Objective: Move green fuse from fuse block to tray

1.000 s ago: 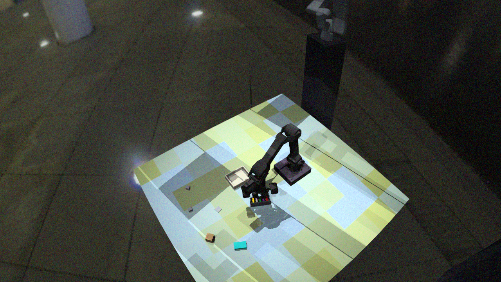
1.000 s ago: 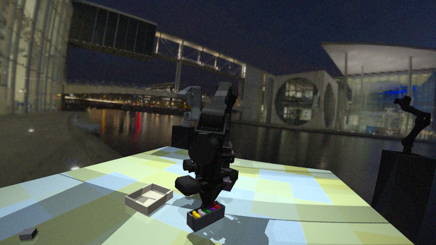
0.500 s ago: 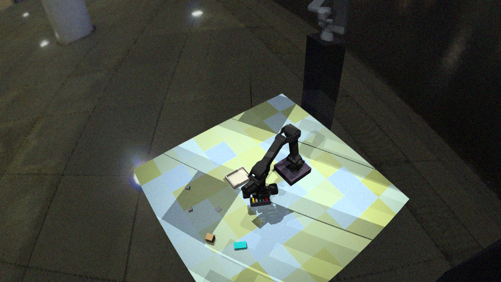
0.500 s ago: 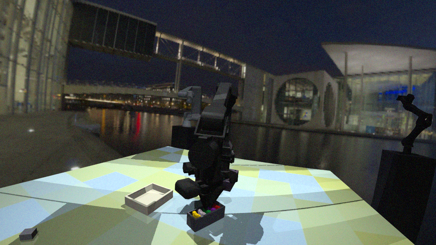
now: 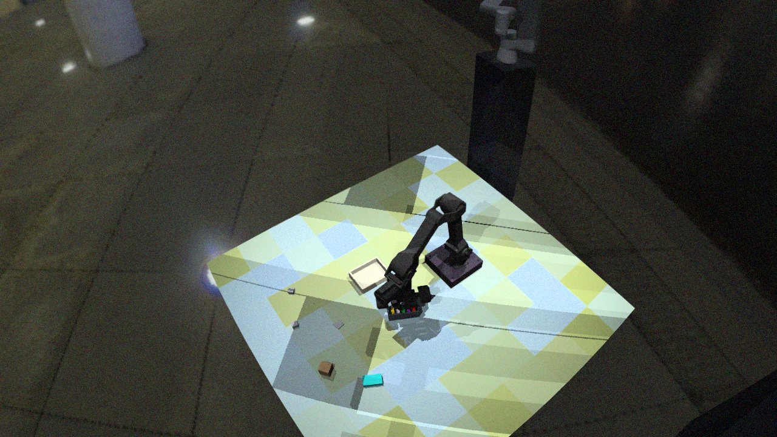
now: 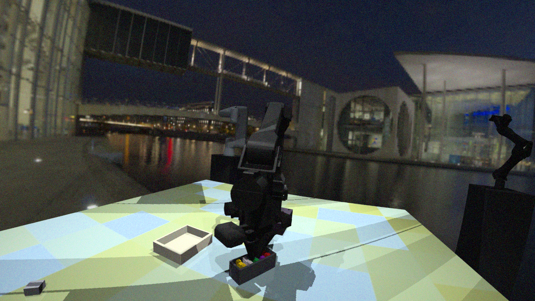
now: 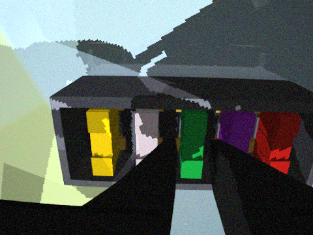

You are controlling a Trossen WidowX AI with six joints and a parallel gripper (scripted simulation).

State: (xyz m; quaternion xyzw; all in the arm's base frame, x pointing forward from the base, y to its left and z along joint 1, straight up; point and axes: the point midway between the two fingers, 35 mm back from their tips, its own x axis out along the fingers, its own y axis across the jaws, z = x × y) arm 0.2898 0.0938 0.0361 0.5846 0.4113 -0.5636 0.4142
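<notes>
Patchwork yellow/blue table top (image 6: pixel 374 261), night waterfront behind.

Item 1, nearest front edge: small grey block (image 6: pixel 34 287), far left, well apart from all else. Wide bare stretch front right.

Item 2: fuse block (image 6: pixel 251 270), dark open box, short end toward front. Holds 5 fuses in a row. Per wrist view, L to R: yellow fuse (image 7: pixel 102 141), pale fuse (image 7: pixel 145 132), green fuse (image 7: pixel 193 143), purple fuse (image 7: pixel 237 130), red fuse (image 7: pixel 276 141). Green fuse seated in its slot, centre of row.

Item 3: gripper (image 7: pixel 194 153), pointing down into block from above. Fingers set narrow but not clamped; one tip each side of green fuse, reaching down betw. it and its neighbours. Nothing gripped. Little room either side: pale fuse just beside one tip, purple fuse just beside the other. Contact w/ neighbours or block walls: cannot tell.

Item 4: tray (image 6: pixel 175 252), pale, shallow, square, left of block, near it but not touching; nothing in it. Bare strip betw. the two.

Item 5: arm base (image 5: pixel 453 263), behind block, toward far edge.

Top view only: brown cube (image 5: pixel 325 368) and cyan slab (image 5: pixel 373 380), well apart from block.
</notes>
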